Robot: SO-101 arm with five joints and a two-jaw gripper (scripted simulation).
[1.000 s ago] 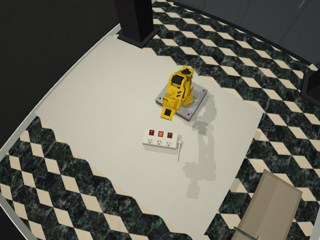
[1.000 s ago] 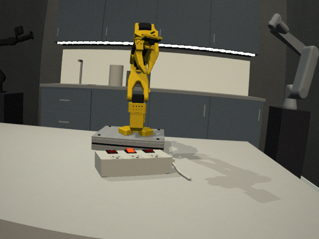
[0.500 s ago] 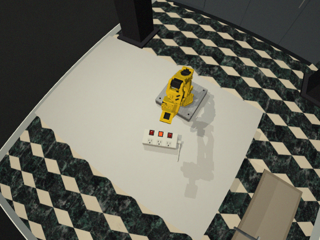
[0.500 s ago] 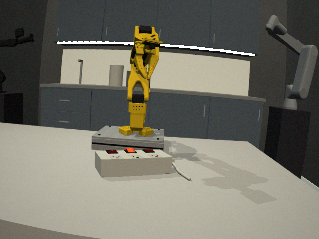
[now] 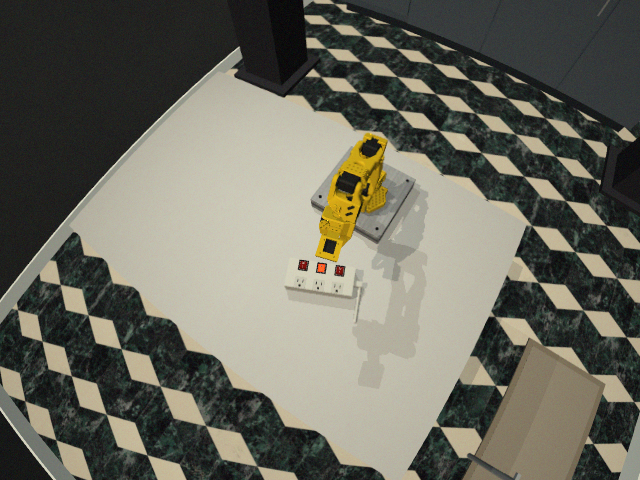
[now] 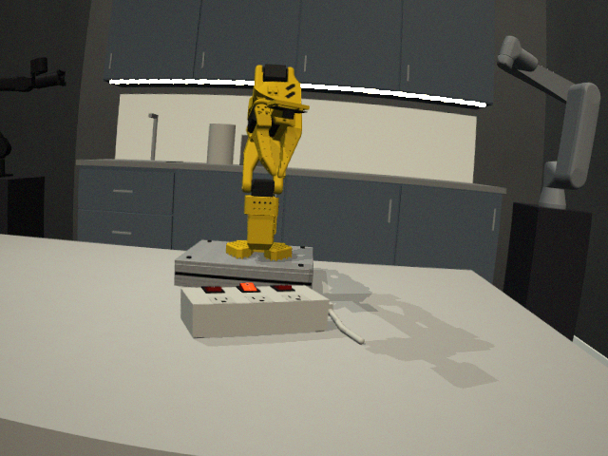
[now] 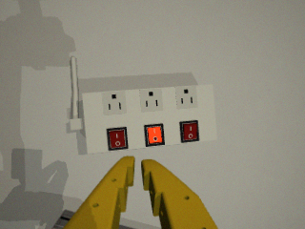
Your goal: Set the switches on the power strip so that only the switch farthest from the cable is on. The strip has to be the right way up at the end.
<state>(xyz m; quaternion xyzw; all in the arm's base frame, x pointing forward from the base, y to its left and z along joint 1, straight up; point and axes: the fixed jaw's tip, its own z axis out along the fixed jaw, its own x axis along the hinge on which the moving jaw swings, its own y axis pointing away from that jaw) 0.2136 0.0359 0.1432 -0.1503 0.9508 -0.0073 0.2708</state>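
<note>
The white power strip (image 5: pixel 347 279) (image 6: pixel 255 318) (image 7: pixel 133 120) lies right way up on the table, just in front of the arm's base. It has three red rocker switches. The middle switch (image 5: pixel 321 268) (image 6: pixel 248 287) (image 7: pixel 154 135) glows bright orange. The switch next to the cable (image 5: pixel 339 270) (image 6: pixel 282 288) (image 7: pixel 117 138) is dark red. So is the switch farthest from the cable (image 5: pixel 303 265) (image 6: pixel 212 289) (image 7: pixel 190 131). The short white cable (image 5: pixel 357 302) (image 6: pixel 346 330) (image 7: pixel 73 91) leaves one end. My gripper (image 7: pixel 136 166) is shut and empty. It hangs above the strip's switch side and touches nothing.
The yellow arm (image 5: pixel 351 186) (image 6: pixel 267 147) stands on a grey base plate (image 5: pixel 395 206) (image 6: pixel 196 262) right behind the strip. A black pillar (image 5: pixel 268 41) stands at the table's far corner. A grey robot arm on a black pedestal (image 6: pixel 572 127) stands off the table. A tan panel (image 5: pixel 537 413) stands beside the table.
</note>
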